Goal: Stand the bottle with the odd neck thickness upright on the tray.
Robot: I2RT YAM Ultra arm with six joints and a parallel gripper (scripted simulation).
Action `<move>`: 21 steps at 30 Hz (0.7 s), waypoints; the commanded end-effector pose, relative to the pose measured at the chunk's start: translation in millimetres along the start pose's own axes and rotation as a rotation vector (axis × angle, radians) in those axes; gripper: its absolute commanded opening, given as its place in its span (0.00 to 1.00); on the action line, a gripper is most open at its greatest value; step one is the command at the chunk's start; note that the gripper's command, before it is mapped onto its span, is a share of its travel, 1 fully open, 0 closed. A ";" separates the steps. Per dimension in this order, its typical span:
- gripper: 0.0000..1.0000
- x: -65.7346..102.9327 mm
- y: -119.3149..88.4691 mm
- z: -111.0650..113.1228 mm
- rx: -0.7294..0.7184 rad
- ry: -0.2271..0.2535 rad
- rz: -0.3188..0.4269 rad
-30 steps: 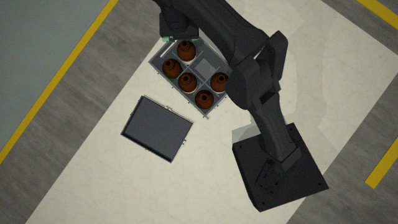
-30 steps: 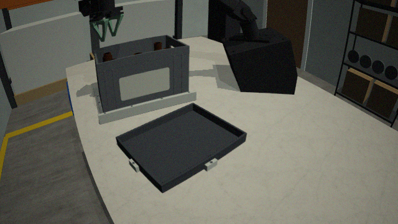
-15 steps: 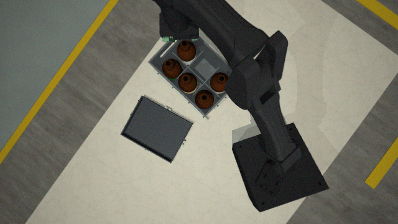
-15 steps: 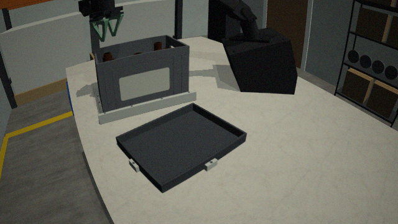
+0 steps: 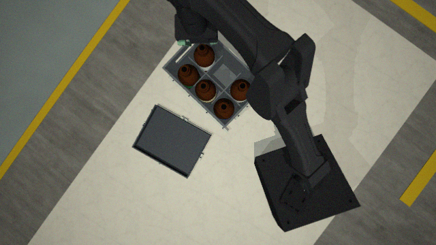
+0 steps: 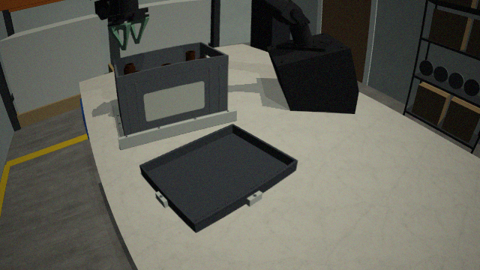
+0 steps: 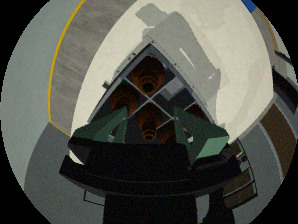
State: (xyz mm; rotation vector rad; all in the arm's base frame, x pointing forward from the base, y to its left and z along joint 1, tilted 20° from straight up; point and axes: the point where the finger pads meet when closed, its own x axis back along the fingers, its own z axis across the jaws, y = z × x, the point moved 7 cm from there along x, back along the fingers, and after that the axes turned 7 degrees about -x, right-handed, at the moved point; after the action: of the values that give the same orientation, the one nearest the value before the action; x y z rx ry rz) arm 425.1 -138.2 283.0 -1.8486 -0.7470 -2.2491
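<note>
Hovering partly open and empty, end effector (image 6: 130, 37) – above crate (image 6: 172, 94), corner bottle (image 5: 204, 56) just below

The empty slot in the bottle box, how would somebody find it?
Find the grey crate at the far end of the pale table, under the arm. Five slots hold brown bottles. The empty slot shows only grey floor, beside the bottle nearest the gripper.

Arm (image 5: 272, 85) reaching out from base (image 5: 340, 204), elbow bending, wrist pointing downward. Gripper (image 6: 130, 39) hanging vertically, green fingers (image 6: 121, 37) standing partly apart, holding nothing. Fingers converging toward tips in wrist view.
</note>
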 end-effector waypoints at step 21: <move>0.61 6.7 5.2 -0.8 -0.005 0.037 -0.053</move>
State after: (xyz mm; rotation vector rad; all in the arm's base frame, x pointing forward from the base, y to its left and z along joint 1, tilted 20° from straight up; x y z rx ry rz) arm 428.7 -140.9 271.3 -1.8575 -0.7417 -2.2421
